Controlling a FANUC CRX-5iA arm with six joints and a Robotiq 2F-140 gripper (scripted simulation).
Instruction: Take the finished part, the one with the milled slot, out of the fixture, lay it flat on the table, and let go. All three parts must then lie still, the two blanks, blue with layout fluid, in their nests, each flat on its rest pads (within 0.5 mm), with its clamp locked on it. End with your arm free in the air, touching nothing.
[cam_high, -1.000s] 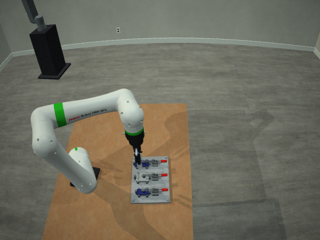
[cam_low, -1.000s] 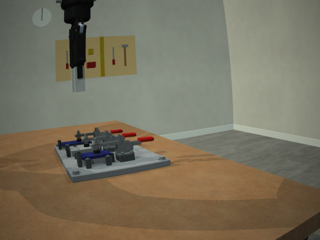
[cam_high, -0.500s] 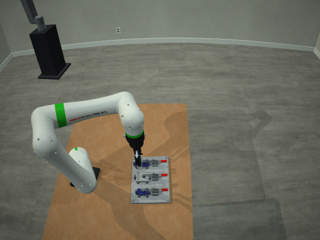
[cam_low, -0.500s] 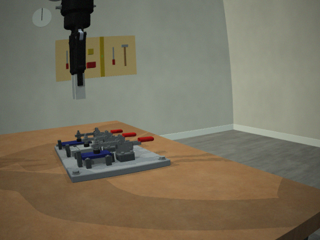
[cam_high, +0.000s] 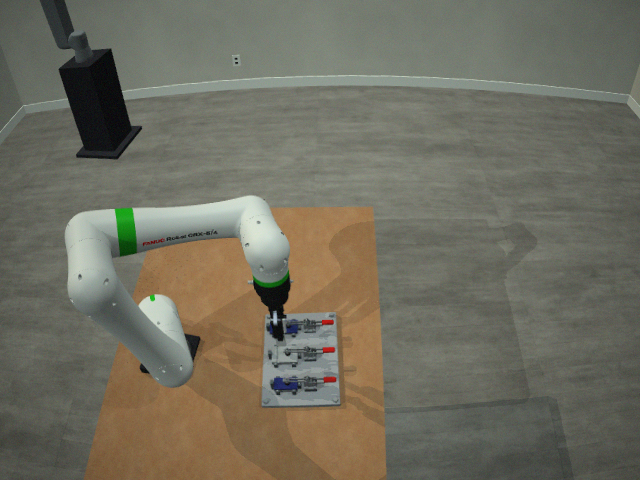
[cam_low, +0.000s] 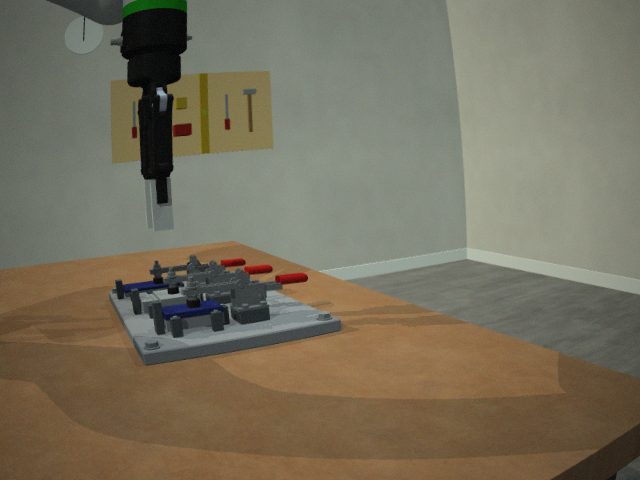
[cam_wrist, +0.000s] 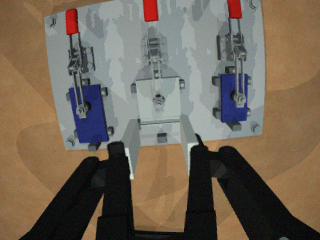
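Gray floor is showing around the brown table in the top view. From up there, the claw is pointing down and hiding a bit of 1 blue blank. The fixture plate is lying on the table.

From outside, the claw is hanging in the air, well above the plate and its 3 clamps.

Down by the wrist, the claw's 2 fingers are standing partly open, holding nothing. Just past its tips in that view, the pale slotted part is sitting in the middle nest, under a clamp with a red handle. Farther out to the claw's 2 sides, that first blank and the other blue blank are sitting under clamps too.
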